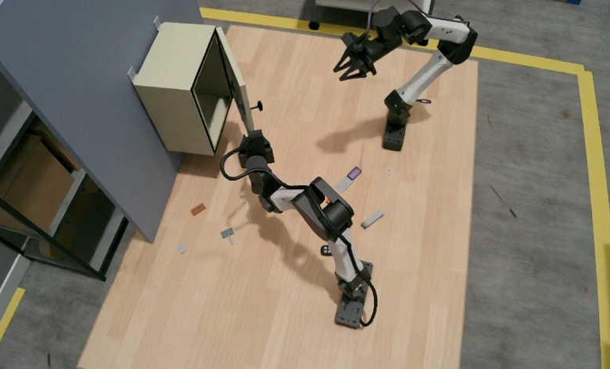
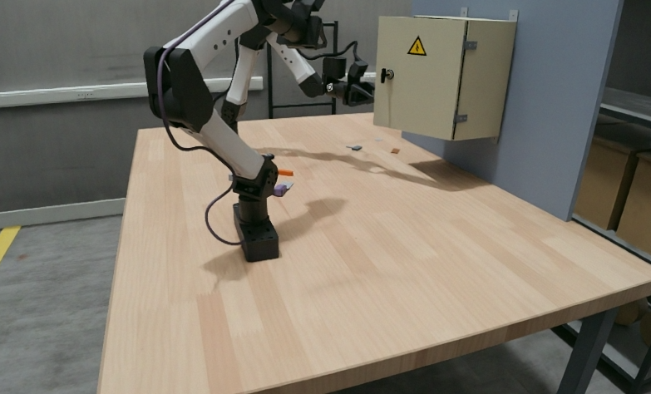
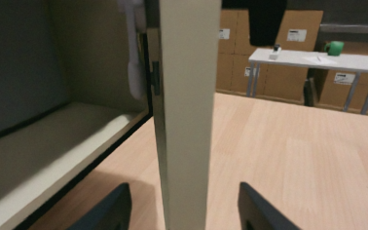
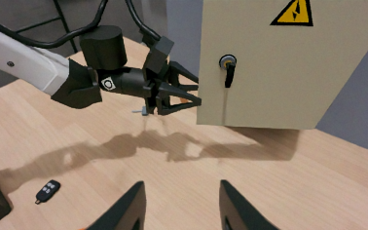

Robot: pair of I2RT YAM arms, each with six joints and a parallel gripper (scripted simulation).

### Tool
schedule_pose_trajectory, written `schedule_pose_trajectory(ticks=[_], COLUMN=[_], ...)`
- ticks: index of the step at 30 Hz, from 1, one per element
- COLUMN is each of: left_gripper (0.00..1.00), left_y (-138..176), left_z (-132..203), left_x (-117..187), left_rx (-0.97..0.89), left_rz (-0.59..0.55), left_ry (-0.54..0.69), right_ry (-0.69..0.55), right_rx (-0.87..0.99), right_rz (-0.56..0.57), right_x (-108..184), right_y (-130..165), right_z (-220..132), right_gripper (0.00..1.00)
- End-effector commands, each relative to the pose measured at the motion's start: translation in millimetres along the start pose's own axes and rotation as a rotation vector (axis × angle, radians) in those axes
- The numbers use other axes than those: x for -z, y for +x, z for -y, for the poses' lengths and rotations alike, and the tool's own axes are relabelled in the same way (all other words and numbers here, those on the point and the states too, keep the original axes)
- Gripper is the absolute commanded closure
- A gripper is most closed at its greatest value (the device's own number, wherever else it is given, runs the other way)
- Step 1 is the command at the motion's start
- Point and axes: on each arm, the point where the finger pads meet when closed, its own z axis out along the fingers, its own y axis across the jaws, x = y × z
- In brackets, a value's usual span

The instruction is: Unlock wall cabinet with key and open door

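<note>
We see the wall cabinet [image 1: 174, 59] [image 2: 486, 83] [image 3: 78, 127] fixed to a blue-grey panel [image 1: 91, 91] [image 2: 553, 97] [image 4: 360, 117], above the worktop [image 1: 252, 321] [image 2: 367, 293] [image 3: 282, 146] [image 4: 92, 175]. Its door [image 1: 238, 82] [image 2: 418, 92] [image 3: 190, 97] [image 4: 273, 88] stands ajar, short of a right angle, and we can look into the interior from above. The black-handled key [image 1: 258, 106] [image 2: 384, 75] [image 4: 230, 73] sits in the lock on the door's outer face, below and to one side of a yellow warning sign [image 2: 416, 46] [image 4: 294, 14].

We have the left pincer [image 1: 255, 132] [image 2: 372, 92] [image 3: 184, 192] [image 4: 203, 94] at the door's free edge, below the key. It is released, its fingers parted with the edge showing between them in the left wrist view; we cannot tell whether either finger touches it.

Our right pincer [image 1: 337, 75] [image 2: 323, 41] [image 4: 182, 190] is well apart from the door, in the air, released and partly spread, grasping nothing. On the worktop we see a black key fob [image 1: 326, 250] [image 4: 48, 191] and a small brown piece [image 1: 198, 209] [image 2: 395, 150], both lying flat.
</note>
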Motion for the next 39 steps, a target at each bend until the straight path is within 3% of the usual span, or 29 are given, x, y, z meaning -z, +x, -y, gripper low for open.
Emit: schedule_pose_trajectory(ticks=[1,6,9,22,23,24,25,39], left_gripper=[0.49,0.49,0.74,0.91,1.0,1.0,0.92,0.92], left_y=[-5.1,-9.1,-13.8,-29.6,-29.7,-29.9,-30.1,-24.2], left_z=[-3.0,-3.7,-2.1,-0.6,0.5,0.6,0.6,43.5], left_x=[-7.6,-15.2,-10.7,-6.5,-6.2,-6.0,-5.9,-16.1], left_rx=[-0.011,-0.011,-0.015,-0.034,-0.035,-0.035,-0.036,-0.014], left_rz=[0.008,0.008,0.014,0.049,0.05,0.051,0.051,0.048], left_ry=[-0.009,-0.009,-0.011,-0.013,-0.005,-0.005,-0.005,-0.194], right_ry=[0.001,0.001,0.001,0.001,0.001,0.001,0.001,0.001], right_rx=[-0.003,-0.003,-0.003,-0.003,-0.003,-0.003,-0.003,-0.003], right_rz=[-0.003,-0.003,-0.003,-0.003,-0.003,-0.003,-0.003,-0.003], right_x=[-1.1,-1.1,-1.1,-1.1,-1.1,-1.1,-1.1,-1.1], right_y=[3.5,3.5,3.5,3.5,3.5,3.5,3.5,3.5], right_z=[1.1,1.1,1.1,1.1,1.1,1.1,1.1,1.1], right_gripper=[0.63,0.63,0.63,0.63,0.63,0.63,0.63,0.63])
